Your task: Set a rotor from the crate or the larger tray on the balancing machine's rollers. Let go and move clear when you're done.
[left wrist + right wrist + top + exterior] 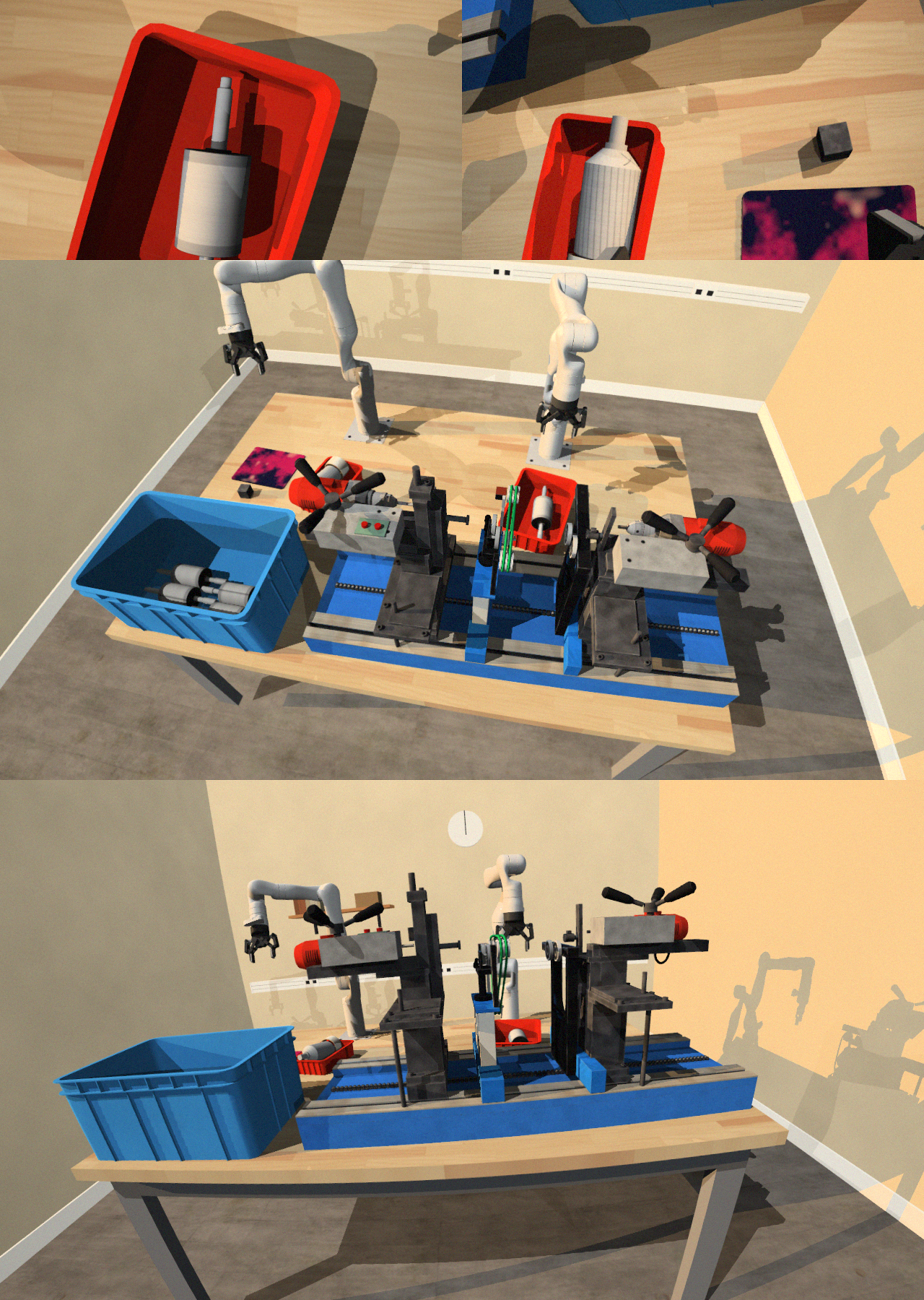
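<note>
On my wooden table point(465, 687) point(426, 1164) point(43, 108) point(696, 144) I have the blue crate point(213, 630) point(174, 1122) point(664, 9), balancing machine point(517, 674) point(529, 1119) point(512, 68), two red trays point(546, 474) point(529, 1041) point(325, 97) point(655, 162), a patterned mat point(266, 468) point(772, 220) and a dark cube point(245, 490) point(834, 141)
</note>
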`<control>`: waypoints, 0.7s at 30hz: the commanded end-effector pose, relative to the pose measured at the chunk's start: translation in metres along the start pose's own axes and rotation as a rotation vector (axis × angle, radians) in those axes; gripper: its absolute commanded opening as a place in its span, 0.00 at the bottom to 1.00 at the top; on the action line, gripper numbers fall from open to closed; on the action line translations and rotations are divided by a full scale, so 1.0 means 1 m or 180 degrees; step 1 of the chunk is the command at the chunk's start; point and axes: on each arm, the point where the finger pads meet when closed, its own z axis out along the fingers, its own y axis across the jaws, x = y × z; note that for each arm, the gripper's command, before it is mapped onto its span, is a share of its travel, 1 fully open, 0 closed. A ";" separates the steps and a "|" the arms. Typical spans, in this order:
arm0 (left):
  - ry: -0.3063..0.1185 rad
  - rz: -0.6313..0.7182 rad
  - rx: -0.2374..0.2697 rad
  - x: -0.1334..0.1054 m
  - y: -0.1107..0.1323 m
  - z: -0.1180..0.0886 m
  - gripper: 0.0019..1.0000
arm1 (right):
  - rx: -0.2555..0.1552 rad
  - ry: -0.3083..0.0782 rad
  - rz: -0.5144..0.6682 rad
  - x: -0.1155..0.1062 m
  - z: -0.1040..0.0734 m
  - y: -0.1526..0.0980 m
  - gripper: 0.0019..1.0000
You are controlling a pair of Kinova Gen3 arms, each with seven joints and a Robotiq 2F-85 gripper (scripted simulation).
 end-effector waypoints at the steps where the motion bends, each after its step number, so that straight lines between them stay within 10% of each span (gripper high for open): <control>1: -0.0004 0.0000 0.0000 0.000 0.000 0.000 0.95 | -0.0003 0.0004 -0.0001 0.000 -0.001 0.000 1.00; 21: -0.0004 0.0000 0.0000 0.000 0.000 0.007 0.95 | -0.0003 0.0004 -0.0001 0.000 -0.001 0.000 1.00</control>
